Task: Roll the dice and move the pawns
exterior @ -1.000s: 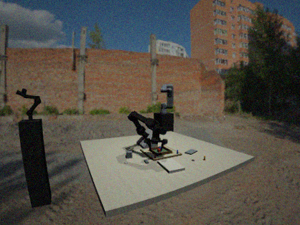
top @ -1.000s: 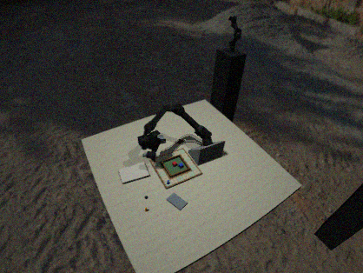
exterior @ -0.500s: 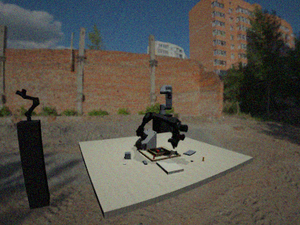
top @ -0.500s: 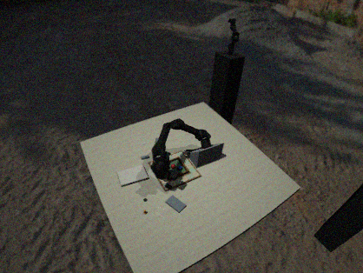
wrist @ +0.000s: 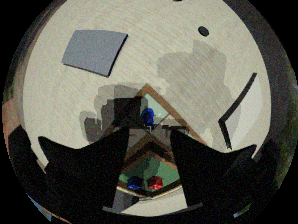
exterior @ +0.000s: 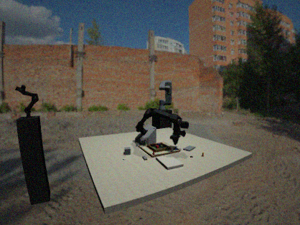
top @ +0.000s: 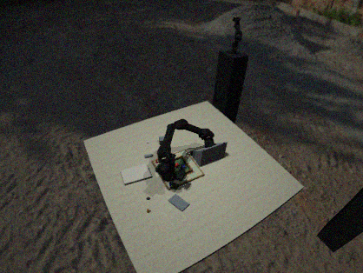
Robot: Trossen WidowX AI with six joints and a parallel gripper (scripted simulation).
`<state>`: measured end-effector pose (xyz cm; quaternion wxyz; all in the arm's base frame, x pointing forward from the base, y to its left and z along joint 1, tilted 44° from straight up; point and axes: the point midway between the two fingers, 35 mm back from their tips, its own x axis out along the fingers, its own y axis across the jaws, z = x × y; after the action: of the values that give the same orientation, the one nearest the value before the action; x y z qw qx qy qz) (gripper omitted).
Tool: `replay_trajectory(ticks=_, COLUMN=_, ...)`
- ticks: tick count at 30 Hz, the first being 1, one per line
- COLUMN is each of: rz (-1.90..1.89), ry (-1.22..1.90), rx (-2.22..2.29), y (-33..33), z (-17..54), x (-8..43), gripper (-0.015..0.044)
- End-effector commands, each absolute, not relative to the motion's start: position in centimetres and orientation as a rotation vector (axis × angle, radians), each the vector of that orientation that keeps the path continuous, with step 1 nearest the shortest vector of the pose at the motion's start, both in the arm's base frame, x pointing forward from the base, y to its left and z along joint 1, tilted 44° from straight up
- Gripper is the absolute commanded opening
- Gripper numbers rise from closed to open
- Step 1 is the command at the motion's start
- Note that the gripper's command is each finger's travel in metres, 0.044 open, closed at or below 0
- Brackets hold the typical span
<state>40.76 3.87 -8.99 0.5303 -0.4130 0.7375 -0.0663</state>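
Note:
The blue pawn [wrist: 148, 116] stands on a corner of the wood-edged board [top: 196, 168] [exterior: 166, 154], just beyond my fingertips in the wrist view. My gripper [wrist: 149, 132] [exterior: 175, 142] is partly open and points down over that corner, with nothing seen between the fingers. The red pawn [top: 157, 161] [exterior: 153, 153] stands at another corner of the board. The blue die [wrist: 134, 183] [top: 183, 167] and the red die [wrist: 155, 182] [top: 177, 164] lie in the green tray [wrist: 170, 173] in the middle of the board. Their numbers are too blurred to read. The arm hides the blue pawn in the top view.
A white slab [top: 135, 174] [exterior: 169, 163] and a grey slab [top: 179, 203] [wrist: 95, 50] lie beside the board. A dark disc [top: 148, 198] [wrist: 203, 31] and an orange piece [top: 148, 210] [exterior: 202, 155] are farther out. Small grey blocks [exterior: 127, 150] [exterior: 144, 158] and an upright grey panel [top: 210, 153] are near.

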Motion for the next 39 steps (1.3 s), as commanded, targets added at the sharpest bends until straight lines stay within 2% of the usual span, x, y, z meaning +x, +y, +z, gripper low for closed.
replay_trajectory(ticks=1, rz=-0.152, ry=1.759, rx=-0.994, y=3.6, z=-9.4, x=40.7, gripper=0.0200)
replay_trajectory(ticks=26, rz=-0.154, ry=1.759, rx=-0.995, y=1.0, z=-12.1, x=40.3, gripper=0.0200)
replay_trajectory(ticks=31, rz=-0.154, ry=1.759, rx=-0.995, y=1.0, z=-12.1, x=40.3, gripper=0.0069)
replay_trajectory(ticks=39, rz=-0.154, ry=1.759, rx=-0.995, y=1.0, z=-12.1, x=40.3, gripper=0.0015)
